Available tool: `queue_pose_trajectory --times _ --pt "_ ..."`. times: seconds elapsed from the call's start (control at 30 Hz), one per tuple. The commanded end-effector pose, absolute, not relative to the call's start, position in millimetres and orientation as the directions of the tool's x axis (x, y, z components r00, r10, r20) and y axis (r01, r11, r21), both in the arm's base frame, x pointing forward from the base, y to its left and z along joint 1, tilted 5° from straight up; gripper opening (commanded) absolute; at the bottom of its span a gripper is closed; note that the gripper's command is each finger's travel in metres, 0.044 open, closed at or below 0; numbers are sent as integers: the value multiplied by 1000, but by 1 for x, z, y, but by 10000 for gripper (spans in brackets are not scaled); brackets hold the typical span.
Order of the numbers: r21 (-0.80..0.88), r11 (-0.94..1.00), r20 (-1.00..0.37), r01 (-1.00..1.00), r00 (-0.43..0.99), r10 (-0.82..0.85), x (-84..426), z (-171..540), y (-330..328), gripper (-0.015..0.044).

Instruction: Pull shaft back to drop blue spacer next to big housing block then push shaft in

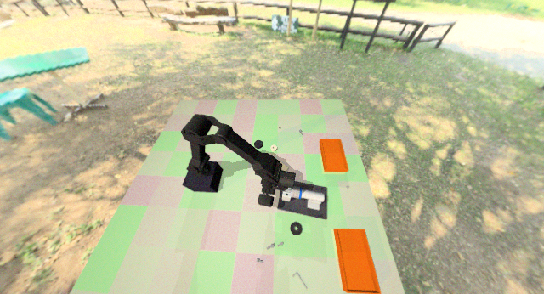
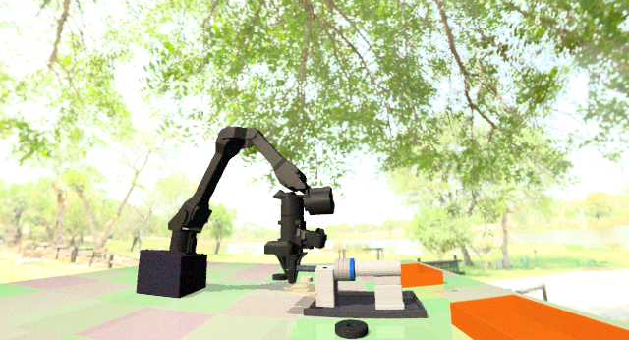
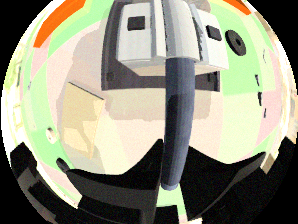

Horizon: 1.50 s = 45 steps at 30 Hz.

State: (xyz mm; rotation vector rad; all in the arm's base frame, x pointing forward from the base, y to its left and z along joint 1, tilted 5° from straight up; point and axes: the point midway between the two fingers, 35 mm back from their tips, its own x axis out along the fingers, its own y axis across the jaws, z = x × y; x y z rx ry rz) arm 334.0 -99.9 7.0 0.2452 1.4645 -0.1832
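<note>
Two orange containers stand on the tabletop [image 1: 221, 230] [image 2: 246, 301] [image 3: 237, 115] in the top view: a small tray [image 1: 333, 155] [image 2: 422, 275] [image 3: 60, 20] and a large tray [image 1: 357, 261] [image 2: 536, 317] [image 3: 237, 6]. Both show bare orange floors. The arm [image 1: 242, 147] [image 2: 211, 178] reaches to the claw [image 1: 274, 192] [image 2: 292, 280] [image 3: 175, 145], beside the black plate [image 1: 293, 206] [image 2: 364, 311] [image 3: 112, 65]. Above this plate, the blue spacer [image 1: 301, 194] [image 2: 352, 269] is a thin band between pale parts. One black ring [image 1: 292, 231] [image 2: 351, 331] [image 3: 230, 39] lies near the plate, on the large tray's side.

In the exterior view, the claw points down and is clenched on the shaft [image 2: 307, 268] [image 3: 179, 100], just outside the small block [image 2: 324, 286] [image 3: 137, 37]. The blue spacer is up on the assembly, against the housing [image 2: 377, 267], with pale spacers [image 2: 343, 269] on its other side. The large tray is nearer than the small one; its raised walls enclose an orange floor.

In the wrist view, the shaft runs from the small block down between the two dark fingers. Only edges of the trays show at the top, so their contents cannot be told here. A tan patch [image 3: 82, 120] lies left of the shaft.
</note>
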Motion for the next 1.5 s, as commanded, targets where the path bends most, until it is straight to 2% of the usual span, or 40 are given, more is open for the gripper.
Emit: queue_pose_trajectory --times 0.0,1.47 --pt "54 962 -995 268 97 29 332 6 -99 0" --pt "54 962 -995 268 97 29 328 6 -98 0"
